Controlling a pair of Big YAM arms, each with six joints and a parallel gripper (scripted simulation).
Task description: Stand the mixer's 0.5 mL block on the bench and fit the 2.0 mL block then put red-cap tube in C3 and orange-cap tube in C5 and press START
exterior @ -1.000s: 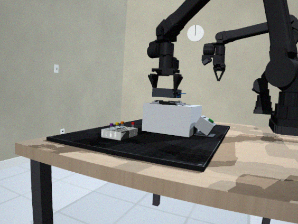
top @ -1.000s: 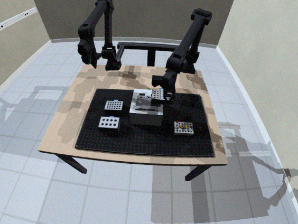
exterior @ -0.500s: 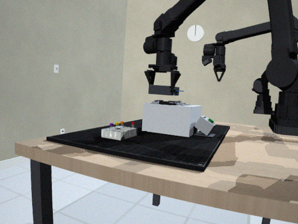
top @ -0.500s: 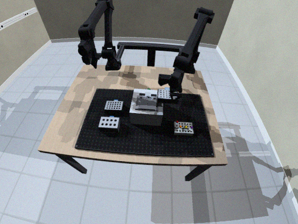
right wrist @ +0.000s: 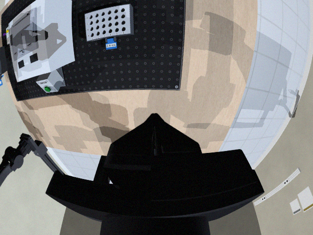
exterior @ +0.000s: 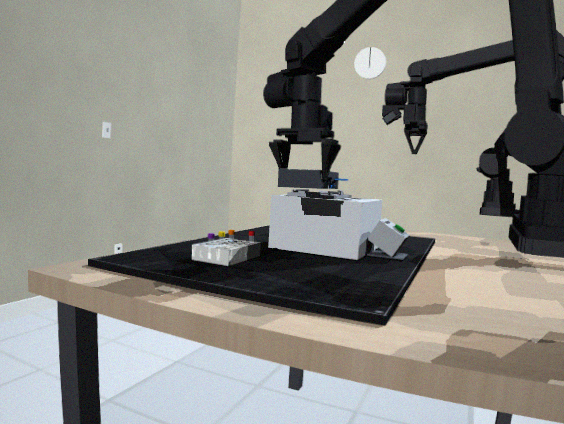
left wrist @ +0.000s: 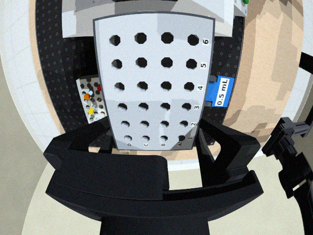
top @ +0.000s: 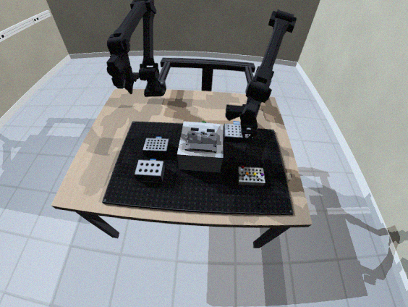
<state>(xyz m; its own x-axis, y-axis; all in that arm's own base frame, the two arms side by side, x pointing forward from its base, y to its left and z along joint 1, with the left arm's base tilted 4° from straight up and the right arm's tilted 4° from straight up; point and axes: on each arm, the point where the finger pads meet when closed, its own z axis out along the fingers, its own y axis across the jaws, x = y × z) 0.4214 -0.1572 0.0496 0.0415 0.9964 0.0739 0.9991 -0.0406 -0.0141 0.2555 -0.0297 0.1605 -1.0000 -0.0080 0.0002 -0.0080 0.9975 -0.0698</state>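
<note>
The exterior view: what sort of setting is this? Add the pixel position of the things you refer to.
Probably a laboratory or lab-like workroom: a mixer [top: 200, 163] [exterior: 320, 227] [right wrist: 66, 38], a rack of capped tubes [top: 251, 180] [exterior: 212, 253], and two robot arms at a bench.

0.5 ml block moved away from the mixer
</note>
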